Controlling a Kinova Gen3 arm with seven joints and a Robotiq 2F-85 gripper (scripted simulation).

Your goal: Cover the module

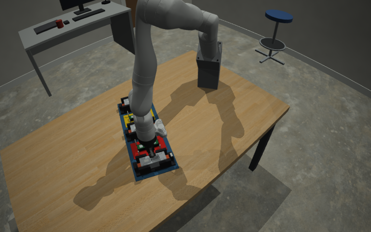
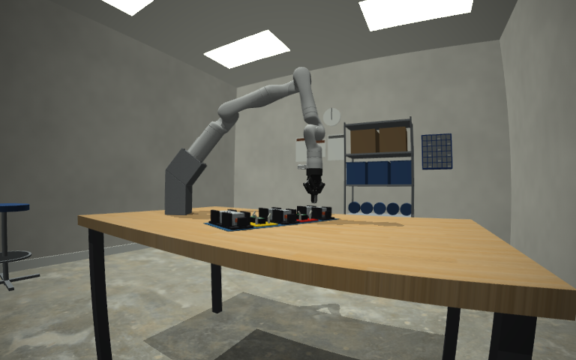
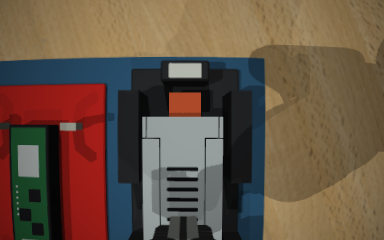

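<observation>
A blue mat on the wooden table carries three black holders with grey covers, a yellow plate (image 1: 126,119) and a red plate (image 1: 161,142). The arm hides most of the yellow plate and its module. My gripper (image 1: 151,152) is shut and empty, hovering a little above the nearest cover (image 1: 153,160). In the wrist view that grey slotted cover (image 3: 181,170) sits in its black holder (image 3: 182,85), with my closed fingertips (image 3: 182,227) over its near end. A second cover (image 1: 132,128) and a third cover (image 1: 125,102) sit in holders farther back. The side view shows my gripper (image 2: 313,198) clear above the row.
A green module (image 3: 30,185) lies on the red plate (image 3: 52,160) left of the near holder. The arm's base (image 1: 208,69) stands at the table's far edge. A desk (image 1: 73,24), a stool (image 1: 275,35) and a shelf (image 2: 378,165) stand off the table.
</observation>
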